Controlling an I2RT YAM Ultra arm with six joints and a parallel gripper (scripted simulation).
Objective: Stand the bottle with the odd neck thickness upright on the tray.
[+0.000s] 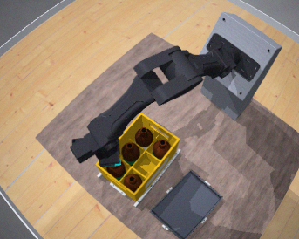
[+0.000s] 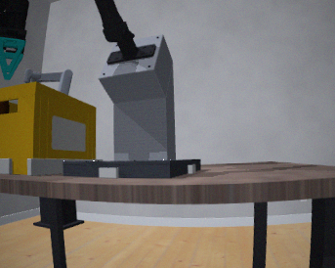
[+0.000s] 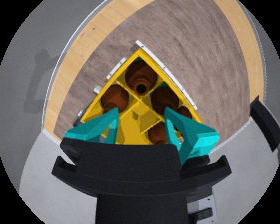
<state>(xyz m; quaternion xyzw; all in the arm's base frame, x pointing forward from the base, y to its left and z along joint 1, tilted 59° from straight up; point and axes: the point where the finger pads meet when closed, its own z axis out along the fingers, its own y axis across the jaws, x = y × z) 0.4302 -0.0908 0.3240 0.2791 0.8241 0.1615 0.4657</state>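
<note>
Yellow crate (image 1: pixel 160 168) (image 2: pixel 11 134) (image 3: pixel 195 118): five brown bottles inside | hand (image 1: pixel 112 162) (image 2: pixel 8 78) (image 3: pixel 141 111): fingers apart, nothing between | tray (image 1: pixel 186 205) (image 2: pixel 136 167): no bottle yet | risk: descending off-centre, fingertip may strike neck or divider, tilting crate; odd neck: cannot tell

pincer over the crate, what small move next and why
Probably a small sideways shift at this height, lining the pincer up with the chosen bottle before lowering. It is open above the crate, and the wrist view shows the empty cell, not a neck, between the fingertips.
</note>
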